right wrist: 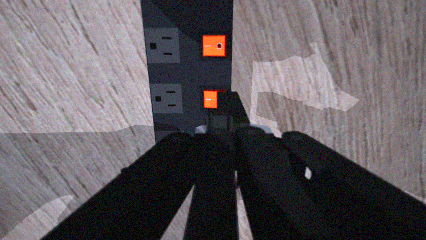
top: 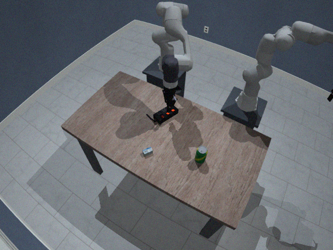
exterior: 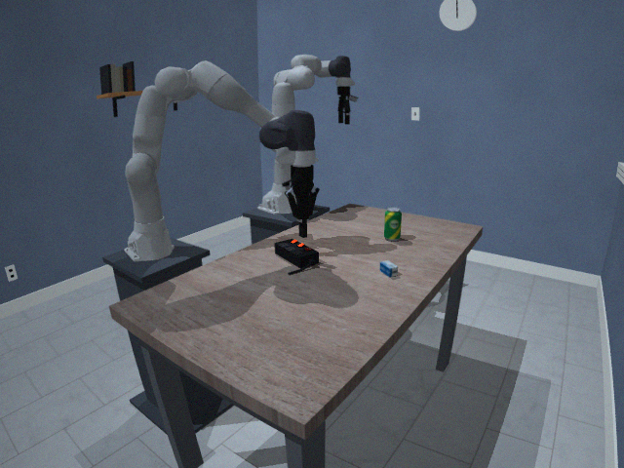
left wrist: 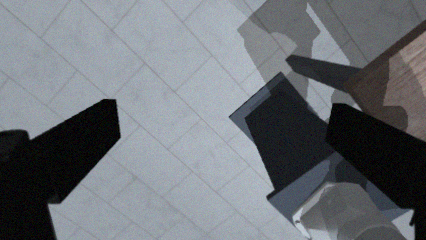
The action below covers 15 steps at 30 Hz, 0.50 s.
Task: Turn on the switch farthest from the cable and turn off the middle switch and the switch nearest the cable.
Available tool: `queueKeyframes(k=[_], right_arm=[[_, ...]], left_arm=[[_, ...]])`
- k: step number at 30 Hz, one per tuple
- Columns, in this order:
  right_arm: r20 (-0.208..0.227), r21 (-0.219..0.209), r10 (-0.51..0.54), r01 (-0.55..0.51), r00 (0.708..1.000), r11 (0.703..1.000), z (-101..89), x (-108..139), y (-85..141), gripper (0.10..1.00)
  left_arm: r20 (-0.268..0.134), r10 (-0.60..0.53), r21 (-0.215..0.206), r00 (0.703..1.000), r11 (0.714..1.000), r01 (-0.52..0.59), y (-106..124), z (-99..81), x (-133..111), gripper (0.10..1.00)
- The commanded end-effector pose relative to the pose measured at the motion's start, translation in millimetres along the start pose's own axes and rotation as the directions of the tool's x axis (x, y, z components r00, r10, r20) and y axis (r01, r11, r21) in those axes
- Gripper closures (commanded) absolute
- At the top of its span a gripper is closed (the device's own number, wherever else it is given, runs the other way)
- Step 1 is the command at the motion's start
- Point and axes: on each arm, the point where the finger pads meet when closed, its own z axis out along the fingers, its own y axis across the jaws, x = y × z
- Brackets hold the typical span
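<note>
And there was my right tool (top: 168, 109) (exterior: 302, 232) (right wrist: 226, 108), shut on nothing, its tip over the glowing orange middle switch (top: 167, 113) (exterior: 300, 245) (right wrist: 210, 99) of the long black power strip (top: 158, 118) (exterior: 292, 254) (right wrist: 192, 72) on the brown wooden counter (top: 228, 188) (exterior: 277, 352) (left wrist: 411, 65) (right wrist: 75, 65); my left tool (top: 330, 95) (exterior: 344, 121) (left wrist: 224, 120), wide open and unladen, hung farther off.

Table (top: 171, 172) (exterior: 282, 342) (left wrist: 405, 80) (right wrist: 65, 65): brown wood grain, dark legs, shadows across the top
Power strip (top: 158, 118) (exterior: 294, 254) (right wrist: 192, 70): lying on the wood, switches facing up — cord at one end
Can (top: 200, 155) (exterior: 392, 224): green and yellow, upright, apart from the strip
Small box (top: 147, 151) (exterior: 388, 268): blue and white — flat on the wood, well apart from the strip
</note>
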Motion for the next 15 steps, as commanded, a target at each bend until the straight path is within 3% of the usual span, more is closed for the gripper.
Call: queueKeyframes(k=[1, 15], right_arm=[[0.003, -0.007, -0.003, 0.003, 1.000, 1.000, 4.5, -1.1, 2.1, 0.999], [0.003, -0.007, -0.003, 0.003, 1.000, 1.000, 19.2, -0.7, 2.4, 0.999]], left_arm=[[0.000, 0.000, 0.000, 1.000, 1.000, 0.000, 0.0, -0.1, 0.0, 0.098], [0.000, 0.000, 0.000, 1.000, 1.000, 0.000, 0.0, -0.1, 0.0, 0.098]])
